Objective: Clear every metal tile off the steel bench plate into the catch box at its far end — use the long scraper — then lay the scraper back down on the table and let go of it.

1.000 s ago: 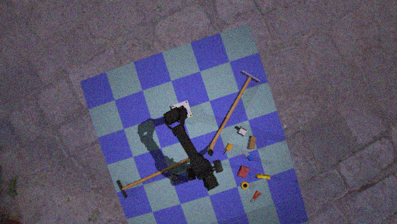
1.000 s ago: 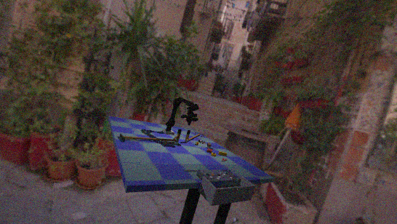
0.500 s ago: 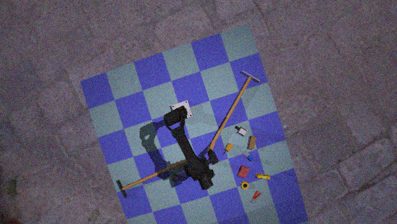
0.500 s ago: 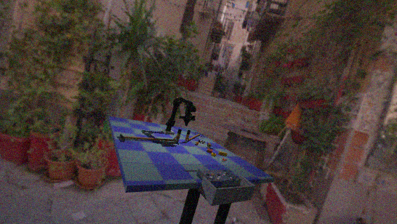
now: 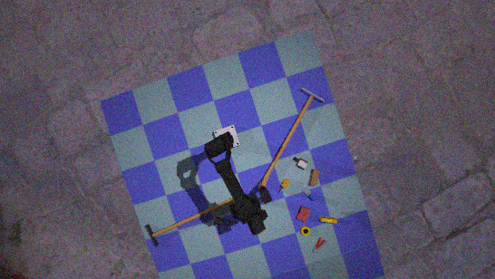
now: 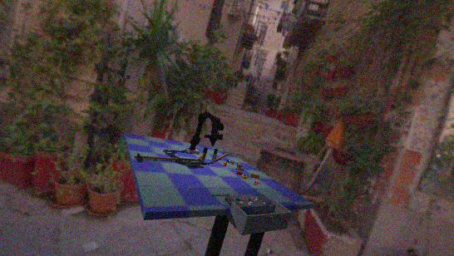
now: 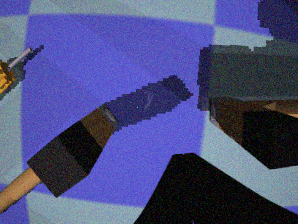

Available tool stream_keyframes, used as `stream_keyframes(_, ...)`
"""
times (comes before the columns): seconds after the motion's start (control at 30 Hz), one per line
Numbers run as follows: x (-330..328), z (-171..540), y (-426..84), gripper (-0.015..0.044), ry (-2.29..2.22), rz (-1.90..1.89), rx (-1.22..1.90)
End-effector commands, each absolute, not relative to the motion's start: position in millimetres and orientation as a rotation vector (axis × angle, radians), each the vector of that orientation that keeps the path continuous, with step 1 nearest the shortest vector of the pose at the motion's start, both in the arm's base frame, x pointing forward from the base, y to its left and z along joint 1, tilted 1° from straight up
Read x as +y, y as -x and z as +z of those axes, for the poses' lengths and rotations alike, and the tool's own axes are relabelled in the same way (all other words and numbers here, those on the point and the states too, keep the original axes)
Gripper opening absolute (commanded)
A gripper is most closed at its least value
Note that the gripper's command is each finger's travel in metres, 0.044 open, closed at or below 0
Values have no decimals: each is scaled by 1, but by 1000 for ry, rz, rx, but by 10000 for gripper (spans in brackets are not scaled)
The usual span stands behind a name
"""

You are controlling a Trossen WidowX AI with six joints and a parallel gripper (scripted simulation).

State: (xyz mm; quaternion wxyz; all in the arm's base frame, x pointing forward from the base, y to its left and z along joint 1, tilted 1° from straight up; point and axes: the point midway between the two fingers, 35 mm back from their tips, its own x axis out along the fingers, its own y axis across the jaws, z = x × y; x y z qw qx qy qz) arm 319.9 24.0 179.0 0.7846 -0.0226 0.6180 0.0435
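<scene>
A wooden-handled tool with a wide grey head (image 5: 318,98) lies to the right; its dark grip block (image 5: 265,195) (image 7: 65,159) stands at the near end. A second wooden-handled tool with a dark head (image 5: 151,235) (image 6: 140,157) lies to the left; its grip block (image 7: 260,137) is hidden under the arm in the top view. Which is the long scraper I cannot tell. My gripper (image 6: 213,144) (image 7: 182,163) is shut and empty, above and between the two blocks. The catch box (image 6: 264,224) hangs at the table's end. Small pale tiles (image 6: 251,202) show there; I cannot make out the plate.
A yellow screwdriver (image 5: 285,183) (image 7: 5,77), brown block (image 5: 315,177), white-and-dark item (image 5: 301,163), red block (image 5: 304,213), yellow ring (image 5: 305,226), yellow item (image 5: 328,220) and red pliers (image 5: 320,244) lie right of the arm. The arm's base plate (image 5: 234,136) is behind.
</scene>
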Motion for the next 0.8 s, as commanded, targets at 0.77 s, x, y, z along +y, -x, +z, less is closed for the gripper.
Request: stream_keyframes(0.77,26,123,-324,0,46,89,1335)
